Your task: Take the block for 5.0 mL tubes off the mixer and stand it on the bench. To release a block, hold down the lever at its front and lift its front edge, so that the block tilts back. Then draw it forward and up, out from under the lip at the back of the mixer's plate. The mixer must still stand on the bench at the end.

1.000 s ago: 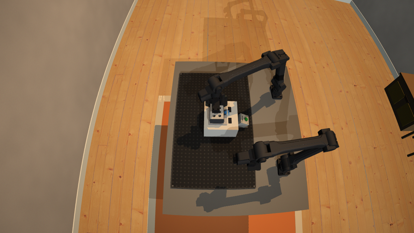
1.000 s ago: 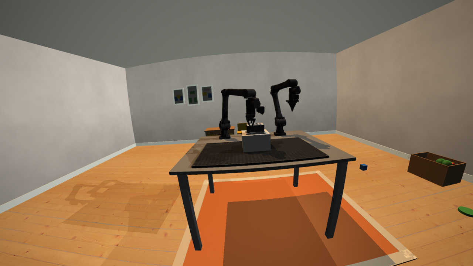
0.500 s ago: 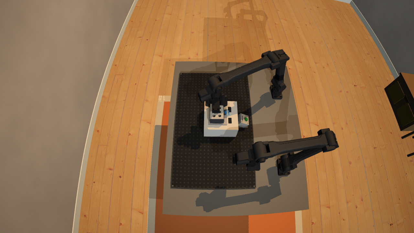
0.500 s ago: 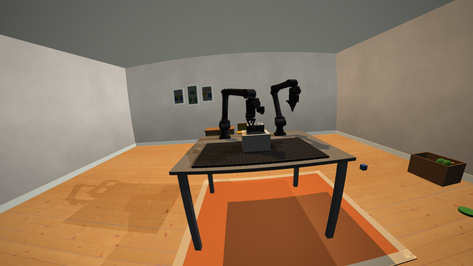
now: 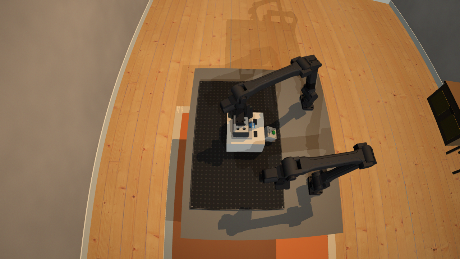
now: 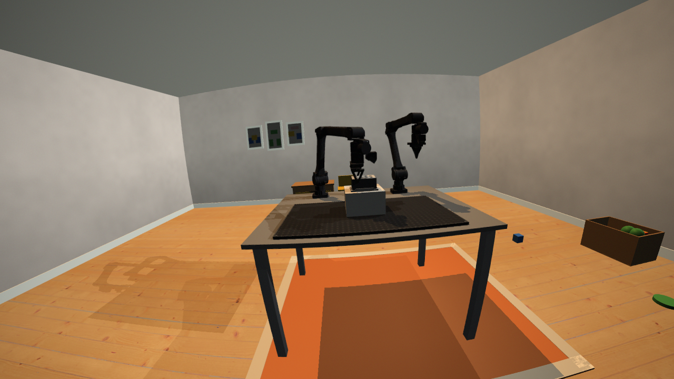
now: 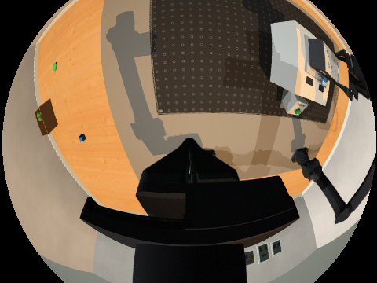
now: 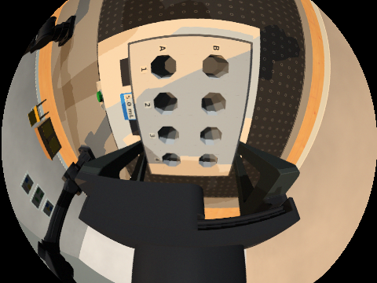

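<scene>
1. We see the tube block (image 5: pixel 240 133) (image 6: pixel 366 182) (image 7: pixel 317 54) (image 8: pixel 188 122) on top of the mixer (image 5: pixel 245 147) (image 6: pixel 365 202) (image 7: pixel 288 43) (image 8: pixel 111 49), near the centre of the top frame.
2. We read columns A and B and rows 1 to 3 on its pale upper face; the fourth mark is too small for us.
3. We find the right jaws (image 5: pixel 240 121) (image 6: pixel 358 176) clamped on the block, low in the right wrist frame.
4. Beside the block we spot a blue tag (image 5: pixel 251 125) (image 7: pixel 323 81) (image 8: pixel 127 106) reading 5.0 mL.
5. The mixer stands on a black perforated board (image 5: pixel 212 186) (image 6: pixel 306 226) (image 7: pixel 196 71) (image 8: pixel 275 110), over the tabletop (image 5: pixel 257 225) (image 6: pixel 264 239) (image 7: pixel 236 130) (image 8: pixel 75 71).
6. We see a green button (image 5: pixel 273 132) (image 7: pixel 297 112) (image 8: pixel 99 96) just right of the mixer in the top frame.
7. The left jaws (image 5: pixel 282 185) (image 6: pixel 416 156) are together, holding nothing, well apart from the block, right of centre in the exterior frame.
</scene>
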You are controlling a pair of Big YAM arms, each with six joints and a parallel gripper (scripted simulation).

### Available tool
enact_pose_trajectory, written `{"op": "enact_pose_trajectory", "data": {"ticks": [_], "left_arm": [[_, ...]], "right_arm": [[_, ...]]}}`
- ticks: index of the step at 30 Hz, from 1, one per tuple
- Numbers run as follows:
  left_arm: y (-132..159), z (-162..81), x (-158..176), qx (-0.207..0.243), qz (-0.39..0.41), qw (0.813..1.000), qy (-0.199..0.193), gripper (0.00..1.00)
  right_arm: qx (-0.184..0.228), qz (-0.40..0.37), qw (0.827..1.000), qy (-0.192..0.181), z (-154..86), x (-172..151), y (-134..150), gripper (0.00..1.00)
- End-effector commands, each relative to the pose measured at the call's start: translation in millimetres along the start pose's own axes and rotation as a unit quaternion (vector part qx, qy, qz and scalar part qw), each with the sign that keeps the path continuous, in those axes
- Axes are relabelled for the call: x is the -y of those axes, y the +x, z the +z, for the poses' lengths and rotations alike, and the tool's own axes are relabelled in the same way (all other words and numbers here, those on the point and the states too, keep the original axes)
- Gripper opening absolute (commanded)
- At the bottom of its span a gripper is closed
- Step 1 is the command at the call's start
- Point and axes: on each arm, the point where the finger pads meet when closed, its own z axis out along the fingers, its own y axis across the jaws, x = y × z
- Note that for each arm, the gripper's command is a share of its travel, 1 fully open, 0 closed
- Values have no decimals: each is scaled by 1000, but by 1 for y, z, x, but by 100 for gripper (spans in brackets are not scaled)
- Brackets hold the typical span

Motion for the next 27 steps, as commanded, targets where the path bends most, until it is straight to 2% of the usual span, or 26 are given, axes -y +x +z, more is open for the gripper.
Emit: {"op": "enact_pose_trajectory", "data": {"ticks": [1, 27], "left_arm": [[0, 3, 2, -13, -1, 1000, 1, 0], [6, -9, 3, 9, 0, 1000, -2, 0]], "right_arm": [[4, -23, 1000, -1, -17, -17, -2, 0], [0, -22, 1000, -6, -17, -20, 1, 0]]}}
